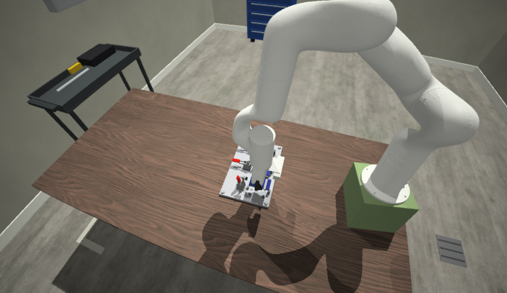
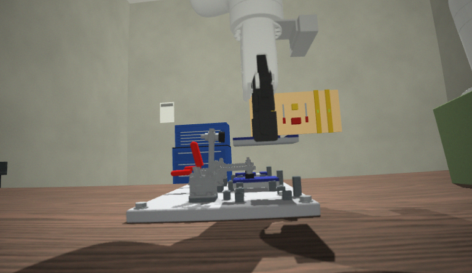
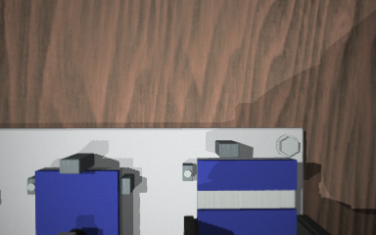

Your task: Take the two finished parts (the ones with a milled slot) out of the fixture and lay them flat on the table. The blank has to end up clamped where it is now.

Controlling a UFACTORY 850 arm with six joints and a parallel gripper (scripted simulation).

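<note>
My gripper (image 1: 257, 186) (image 2: 265, 134) (image 3: 247, 228) is shut on a blue-topped part with a pale milled slot (image 2: 289, 140) (image 3: 247, 173) and holds it level, well above the near end of the fixture plate (image 1: 229, 187) (image 2: 222, 216) (image 3: 159, 147). The near clamp (image 2: 211, 152) has its arm raised, and no part shows at its station. A second blue part (image 2: 257, 179) (image 3: 77, 201) sits in the middle station under a lowered clamp pad; no slot shows on its visible end. More blue shows behind it in the exterior view, mostly hidden, so its slot cannot be judged.
Upright locating posts (image 2: 296, 185) (image 3: 227, 148) and a corner bolt (image 2: 305, 198) (image 3: 288, 145) stand on the plate. Red clamp handles (image 1: 236, 160) (image 2: 196, 154) stick out on its left. The brown table (image 1: 149, 136) surrounds the fixture; the green robot base (image 1: 373, 215) stands right.
</note>
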